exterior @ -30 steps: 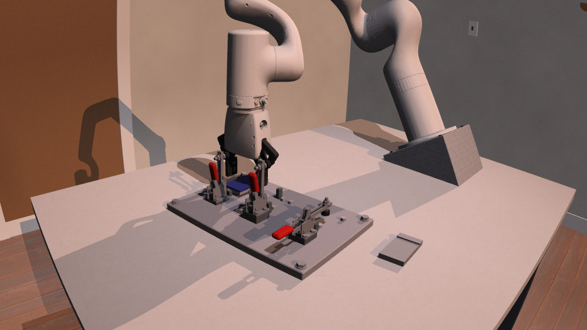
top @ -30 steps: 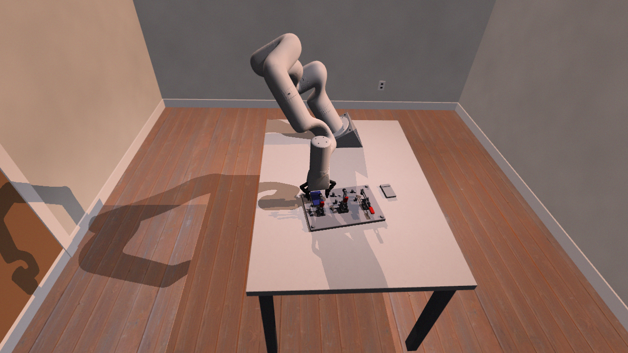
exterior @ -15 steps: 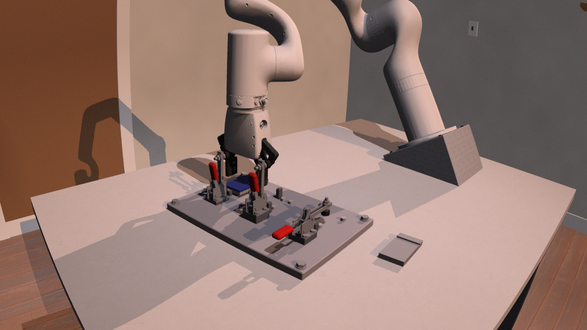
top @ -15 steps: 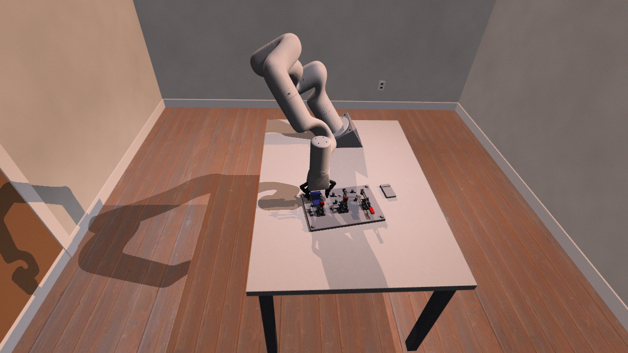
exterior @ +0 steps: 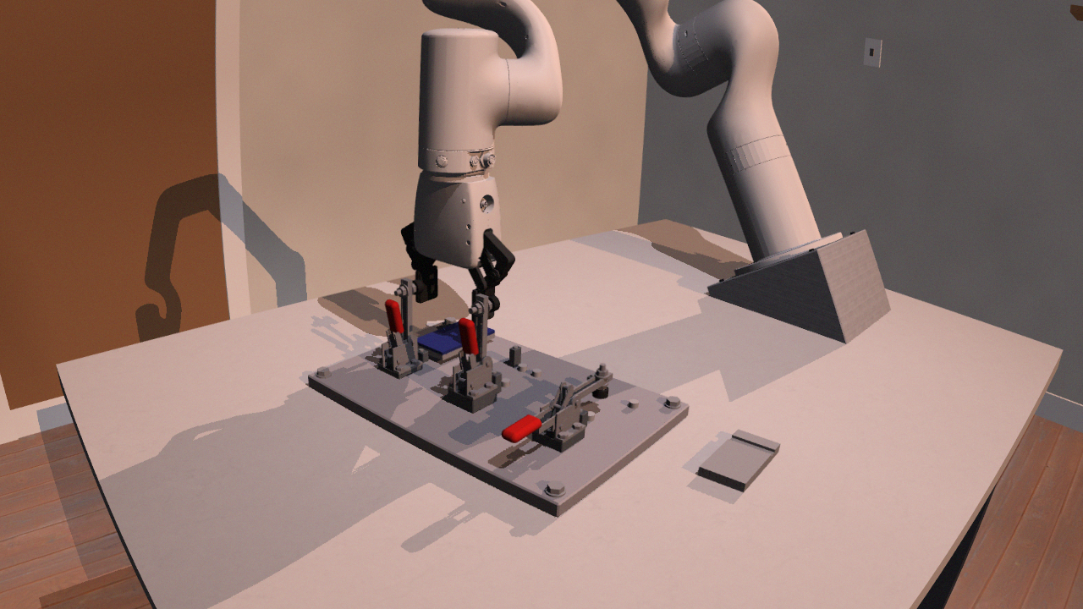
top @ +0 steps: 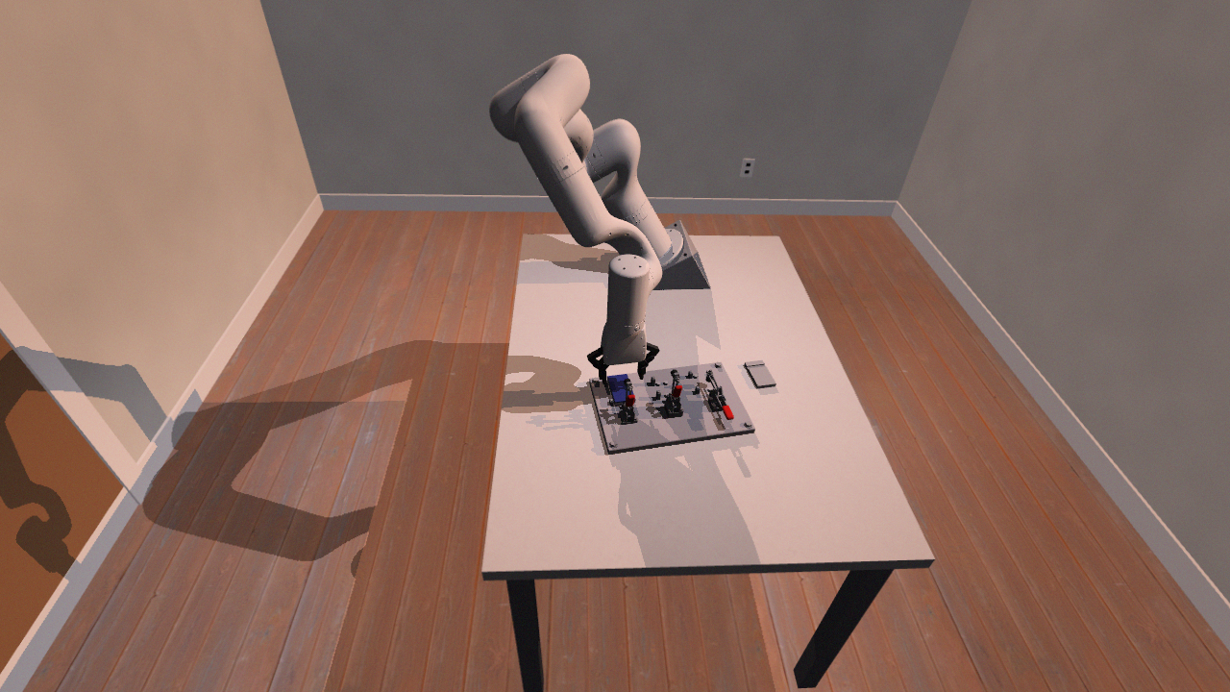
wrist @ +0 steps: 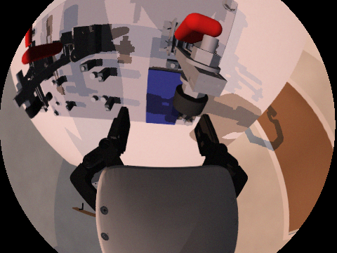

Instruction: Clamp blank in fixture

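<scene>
Three toggle clamps stand in a row on the grey rectangular metal fixture plate (top: 653, 436) (exterior: 363, 386) (wrist: 135, 63), which lies on the pale counter (top: 558, 516) (exterior: 265, 529) (wrist: 161, 144). From left to right in the top view, the blue-topped rectangular metal blank (top: 618, 387) (exterior: 441, 341) (wrist: 163, 91) comes first, lying in the leftmost nest. Its long axis runs from the clamp side towards the plate's edge on the arm-base side. The black two-fingered hand (top: 622, 376) (exterior: 459, 304) (wrist: 165, 119) hangs above that edge, pointing down, its fingers wide apart with nothing between them. Beside the blank, the left clamp's red grip (top: 631, 401) (exterior: 393, 316) (wrist: 198, 27) stands up, its bar raised. The middle clamp's red grip (top: 677, 391) (exterior: 468, 336) is likewise upright. The right clamp's red grip (top: 727, 411) (exterior: 521, 428) slants low, away from the nests. Farthest right, off the plate, the grey rectangular metal finished part (top: 760, 375) (exterior: 736, 462) lies flat on the counter, slot up; its long axis runs roughly like the blank's, with the slot across the end towards the arm base.

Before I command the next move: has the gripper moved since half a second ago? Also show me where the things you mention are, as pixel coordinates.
Yes, upward: in the exterior view the gripper (top: 623, 378) (exterior: 460, 305) (wrist: 165, 119) now stands higher above the fixture plate (top: 688, 430) (exterior: 606, 447) (wrist: 137, 63) than it did then.
</scene>
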You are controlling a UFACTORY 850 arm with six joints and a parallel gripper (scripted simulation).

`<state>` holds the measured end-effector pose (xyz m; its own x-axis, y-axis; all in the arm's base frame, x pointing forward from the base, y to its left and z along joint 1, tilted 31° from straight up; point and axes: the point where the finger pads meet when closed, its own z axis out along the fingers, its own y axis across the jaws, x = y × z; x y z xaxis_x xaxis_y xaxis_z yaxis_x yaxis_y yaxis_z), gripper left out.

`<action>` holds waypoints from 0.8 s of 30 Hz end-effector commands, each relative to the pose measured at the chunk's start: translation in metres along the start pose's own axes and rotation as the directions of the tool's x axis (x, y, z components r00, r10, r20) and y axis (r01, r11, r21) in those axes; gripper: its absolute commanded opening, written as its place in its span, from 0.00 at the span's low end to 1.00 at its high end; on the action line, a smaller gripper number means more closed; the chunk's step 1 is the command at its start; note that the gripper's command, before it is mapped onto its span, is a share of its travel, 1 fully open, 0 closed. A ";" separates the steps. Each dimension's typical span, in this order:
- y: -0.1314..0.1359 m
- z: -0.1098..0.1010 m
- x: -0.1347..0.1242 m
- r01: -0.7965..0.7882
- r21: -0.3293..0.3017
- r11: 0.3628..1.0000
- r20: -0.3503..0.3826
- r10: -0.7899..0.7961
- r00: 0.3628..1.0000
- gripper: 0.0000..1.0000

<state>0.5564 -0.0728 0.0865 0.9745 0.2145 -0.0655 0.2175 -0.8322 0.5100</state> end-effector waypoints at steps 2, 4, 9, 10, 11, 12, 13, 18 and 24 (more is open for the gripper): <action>0.000 -0.024 0.001 -0.001 0.000 1.000 -0.002 0.001 1.000 0.99; 0.000 -0.024 0.001 -0.001 0.000 1.000 -0.002 0.001 1.000 0.99; 0.000 -0.031 0.001 -0.001 0.000 1.000 -0.002 0.001 1.000 0.99; 0.000 -0.031 0.001 -0.001 0.000 1.000 -0.002 0.001 1.000 0.99; 0.000 -0.031 0.001 -0.001 0.000 1.000 -0.002 0.001 1.000 0.99; 0.000 -0.031 0.001 -0.001 0.000 1.000 -0.002 0.001 1.000 0.99; 0.000 -0.031 0.001 -0.001 0.000 1.000 -0.002 0.001 1.000 0.99; 0.000 -0.031 0.001 -0.001 0.000 1.000 -0.002 0.001 1.000 0.00; 0.000 -0.031 0.001 -0.001 0.000 1.000 -0.002 0.001 1.000 0.00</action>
<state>0.5546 -0.0573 0.1121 0.9746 0.2141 -0.0653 0.2170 -0.8326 0.5096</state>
